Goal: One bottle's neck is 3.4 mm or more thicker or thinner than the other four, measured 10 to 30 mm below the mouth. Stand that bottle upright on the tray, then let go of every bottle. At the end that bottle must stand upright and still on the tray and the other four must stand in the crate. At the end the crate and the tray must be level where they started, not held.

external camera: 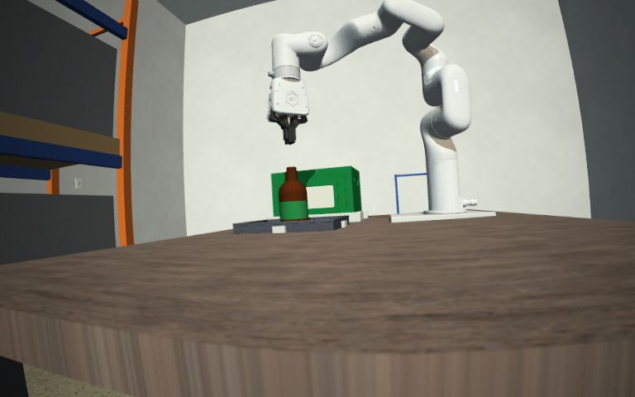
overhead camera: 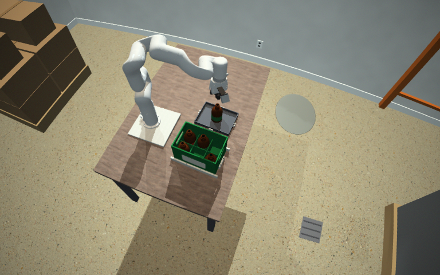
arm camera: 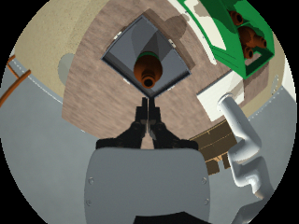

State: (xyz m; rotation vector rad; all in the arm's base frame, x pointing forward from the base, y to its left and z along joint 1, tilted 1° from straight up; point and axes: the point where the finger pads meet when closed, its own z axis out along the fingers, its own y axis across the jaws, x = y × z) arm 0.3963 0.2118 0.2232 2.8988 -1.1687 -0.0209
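Note:
A brown bottle with a green band (overhead camera: 216,113) (external camera: 293,193) (arm camera: 148,71) stands upright on the dark tray (overhead camera: 230,122) (external camera: 252,227) (arm camera: 172,72), touched by nothing else. My gripper (overhead camera: 217,97) (external camera: 290,142) (arm camera: 148,105) is shut and empty, a little above this bottle's mouth. The green crate (overhead camera: 177,152) (external camera: 345,192) (arm camera: 252,70) sits level beside the tray. In it stand a back-left bottle (overhead camera: 189,137), a back-middle bottle (overhead camera: 203,141), a front-left bottle (overhead camera: 183,146) and a front-right bottle (overhead camera: 211,157). The back-right and front-middle compartments are empty. The neck thicknesses cannot be told apart by eye.
White strips (overhead camera: 195,166) run along the crate's base. The arm's white base plate (overhead camera: 169,120) (external camera: 445,217) lies on the wooden table (overhead camera: 155,181) (external camera: 327,280) beside the crate and tray. Crate walls and dividers stand around the bottles, and the tray has a low raised rim.

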